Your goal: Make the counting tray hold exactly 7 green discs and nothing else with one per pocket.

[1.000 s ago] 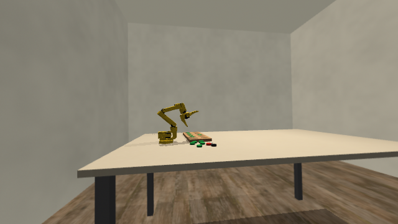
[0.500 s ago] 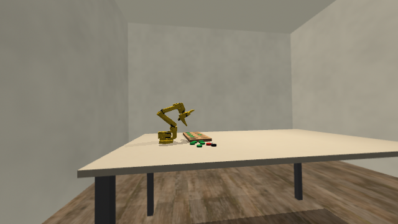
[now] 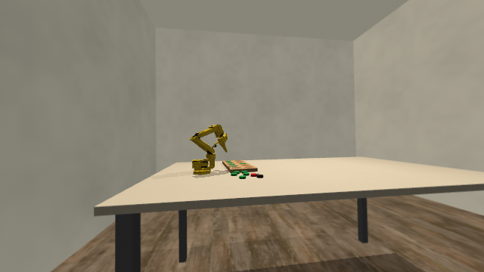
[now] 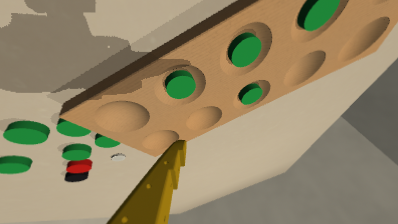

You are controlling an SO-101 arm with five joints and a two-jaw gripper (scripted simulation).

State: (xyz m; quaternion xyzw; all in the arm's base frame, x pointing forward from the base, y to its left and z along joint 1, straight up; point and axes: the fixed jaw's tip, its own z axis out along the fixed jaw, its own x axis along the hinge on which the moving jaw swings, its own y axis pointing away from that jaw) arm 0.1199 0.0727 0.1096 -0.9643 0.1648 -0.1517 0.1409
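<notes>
The wooden counting tray (image 3: 250, 169) (image 4: 218, 89) lies on the table in front of the arm's base. In the wrist view several of its pockets hold green discs, among them one (image 4: 180, 84), a second (image 4: 245, 49) and a third (image 4: 250, 94). Other pockets, such as the corner pocket (image 4: 121, 115), are empty. Several loose green discs (image 3: 238, 174) (image 4: 26, 132) lie on the table beside the tray's near end. My gripper (image 3: 224, 145) is open and empty, hanging above the tray's end nearest the arm. Only one yellow finger (image 4: 170, 170) shows in the wrist view.
A red disc (image 3: 254, 174) (image 4: 79, 165), a black disc (image 3: 260, 176) (image 4: 76, 176) and a small white disc (image 4: 118, 157) lie among the loose green ones. The table (image 3: 340, 177) stretches wide to the right; its edge shows close behind the tray in the wrist view.
</notes>
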